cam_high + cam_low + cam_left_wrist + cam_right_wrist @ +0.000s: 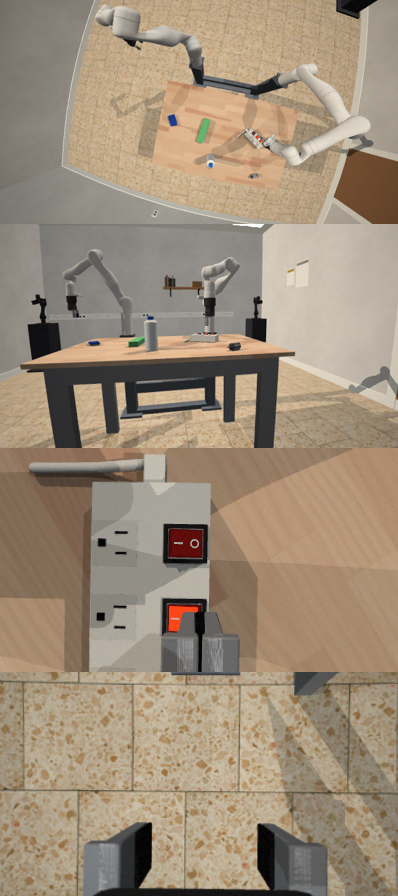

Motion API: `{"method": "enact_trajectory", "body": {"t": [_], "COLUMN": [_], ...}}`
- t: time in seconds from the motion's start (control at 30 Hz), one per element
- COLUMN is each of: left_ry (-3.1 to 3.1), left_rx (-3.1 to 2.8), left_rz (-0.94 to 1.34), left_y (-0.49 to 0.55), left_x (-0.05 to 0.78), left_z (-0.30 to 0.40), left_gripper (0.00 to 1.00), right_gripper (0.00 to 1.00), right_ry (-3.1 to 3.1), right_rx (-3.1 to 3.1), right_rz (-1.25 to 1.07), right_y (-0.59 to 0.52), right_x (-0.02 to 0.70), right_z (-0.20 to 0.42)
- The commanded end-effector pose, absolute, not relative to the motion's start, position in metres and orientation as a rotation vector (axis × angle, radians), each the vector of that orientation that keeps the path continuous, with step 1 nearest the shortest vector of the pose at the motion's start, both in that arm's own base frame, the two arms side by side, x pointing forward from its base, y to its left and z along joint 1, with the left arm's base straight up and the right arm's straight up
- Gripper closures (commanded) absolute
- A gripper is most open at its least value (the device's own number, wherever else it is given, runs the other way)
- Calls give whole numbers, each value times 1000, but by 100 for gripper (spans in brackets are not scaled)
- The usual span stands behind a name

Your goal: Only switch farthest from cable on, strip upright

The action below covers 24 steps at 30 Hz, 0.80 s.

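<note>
The white power strip [251, 139] [199, 338] [150, 538] lies upright on the table, switches up. Its cable [240, 134] [90, 468] leaves one short end. The switch nearest the cable [254, 133] [185, 543] is dark red, unlit. The middle switch [257, 137] [176, 612] and the switch farthest from the cable [261, 141] glow orange. My left gripper [206, 325] [199, 634] is shut and empty, pointing down a little above the strip; in the left wrist view its tips cover part of the middle switch. My right gripper [139, 45] [75, 315] [204, 845] is open and empty, over the floor beyond the table.
A green block [203, 130] [137, 341] lies mid-table. A white bottle with a blue cap [210, 161] [151, 334] stands near the front edge. A blue block [172, 120] [94, 343] lies on the far side from the strip. A small dark part [254, 176] [234, 346] lies near the front corner.
</note>
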<state>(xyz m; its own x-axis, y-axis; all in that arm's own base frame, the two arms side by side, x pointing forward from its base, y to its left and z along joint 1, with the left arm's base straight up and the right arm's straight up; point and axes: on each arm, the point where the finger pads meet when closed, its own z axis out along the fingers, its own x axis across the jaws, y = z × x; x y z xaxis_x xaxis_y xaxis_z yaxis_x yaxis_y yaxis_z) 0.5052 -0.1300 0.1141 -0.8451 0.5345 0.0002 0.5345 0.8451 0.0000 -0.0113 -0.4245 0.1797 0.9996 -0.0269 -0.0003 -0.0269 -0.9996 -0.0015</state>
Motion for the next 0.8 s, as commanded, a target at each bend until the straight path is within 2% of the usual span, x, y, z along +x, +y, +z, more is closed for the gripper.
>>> {"method": "enact_trajectory", "body": {"t": [0.0,0.77], "left_ry": [-3019,-3019], "left_rx": [-875,-875], "left_rz": [-1,-1], "left_y": [-130,-130], "left_x": [506,506], "left_z": [114,94], "left_gripper": [100,100], "right_gripper": [0,0], "right_ry": [42,42], "right_rx": [-3141,-3141], "right_rz": [0,0], "right_y": [-425,-425], "right_x": [-11,-11], "right_z": [180,180]}}
